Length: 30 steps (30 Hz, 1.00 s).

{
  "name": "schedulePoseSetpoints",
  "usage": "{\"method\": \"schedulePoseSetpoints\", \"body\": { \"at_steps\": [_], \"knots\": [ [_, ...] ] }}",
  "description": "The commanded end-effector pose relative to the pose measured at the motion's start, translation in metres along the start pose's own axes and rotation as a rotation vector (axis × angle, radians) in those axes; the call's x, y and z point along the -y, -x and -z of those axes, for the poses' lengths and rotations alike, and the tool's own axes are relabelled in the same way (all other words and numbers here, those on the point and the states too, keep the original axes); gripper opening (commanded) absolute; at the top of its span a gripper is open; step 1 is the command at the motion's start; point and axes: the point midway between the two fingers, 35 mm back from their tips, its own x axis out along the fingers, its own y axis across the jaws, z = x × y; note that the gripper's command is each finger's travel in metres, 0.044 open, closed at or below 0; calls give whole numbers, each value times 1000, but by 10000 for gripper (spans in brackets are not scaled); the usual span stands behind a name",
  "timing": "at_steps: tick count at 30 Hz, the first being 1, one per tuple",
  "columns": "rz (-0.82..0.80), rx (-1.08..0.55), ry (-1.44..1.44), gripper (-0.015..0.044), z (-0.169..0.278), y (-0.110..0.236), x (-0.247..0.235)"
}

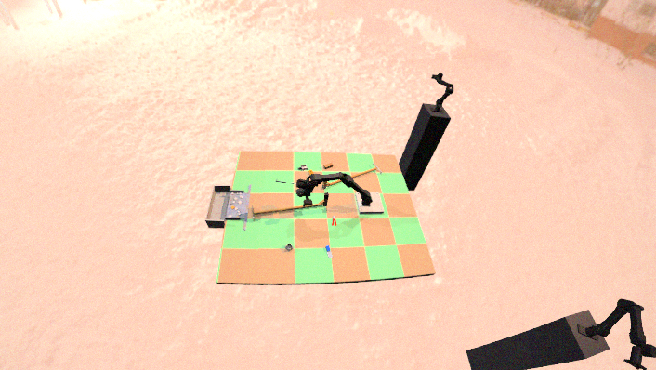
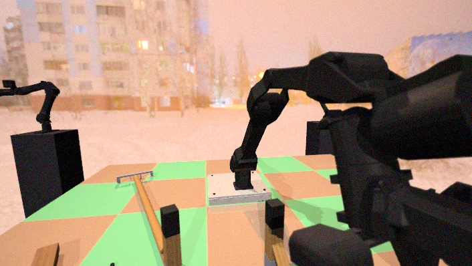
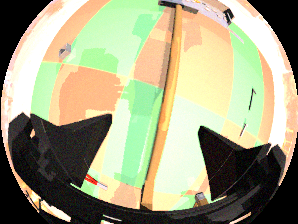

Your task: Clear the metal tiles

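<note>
We see the scraper [image 1: 283, 208] lying flat on the bench [image 1: 325, 270], its long axis running from mid-bench toward the left edge, blade end pointing at the plate [image 1: 235, 204] and the box [image 1: 216, 205] beyond that edge. Our pincer [image 1: 308, 202] hangs spread wide over the handle, gripping nothing, the handle passing between its fingers in the wrist view.

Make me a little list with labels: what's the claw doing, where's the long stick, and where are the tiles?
claw: wide open, holding nothing, above the stick
long scraper: lying along the checkered table, handle running between the fingers in the wrist view
scraper blade: at the bench plate
tiles: small pieces on the plate beside the catch box
</note>
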Motion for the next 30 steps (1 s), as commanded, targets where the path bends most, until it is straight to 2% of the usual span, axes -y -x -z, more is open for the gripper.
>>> {"method": "schedulePoseSetpoints", "body": {
  "at_steps": [1, 30],
  "knots": [
    [-9, -16, 9, 440, 0, -9, -1],
    [-13, 65, -17, 440, 31, 56, 15]
  ]
}}
